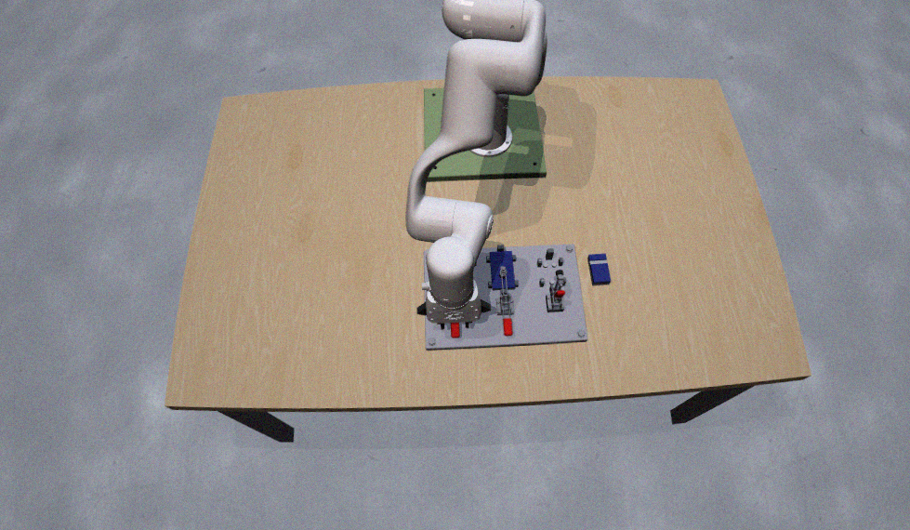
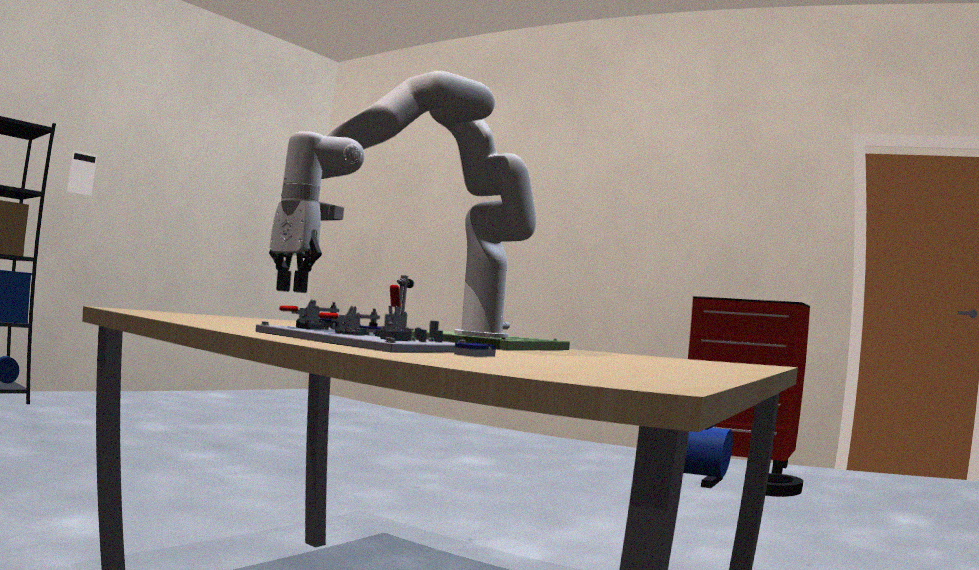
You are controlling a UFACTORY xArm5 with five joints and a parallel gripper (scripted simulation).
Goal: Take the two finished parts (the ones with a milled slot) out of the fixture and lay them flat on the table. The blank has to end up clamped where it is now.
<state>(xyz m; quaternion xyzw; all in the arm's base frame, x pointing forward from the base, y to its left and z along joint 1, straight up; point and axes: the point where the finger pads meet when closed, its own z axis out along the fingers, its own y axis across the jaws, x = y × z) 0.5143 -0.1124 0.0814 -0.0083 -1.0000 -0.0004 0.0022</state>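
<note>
A grey fixture plate lies on the table with three toggle clamps. My gripper hovers above the left station and hides its part; only that clamp's red handle shows. In the side view the gripper is well above the plate, its fingers partly open and empty. The middle station holds a blue part under a closed clamp with a red handle. The right station is empty and its clamp lever stands upright. A blue part with a pale slot lies flat on the table right of the plate.
The arm's green base plate sits at the back of the table. A red tool cabinet and a black shelf stand on the floor, away from the table.
</note>
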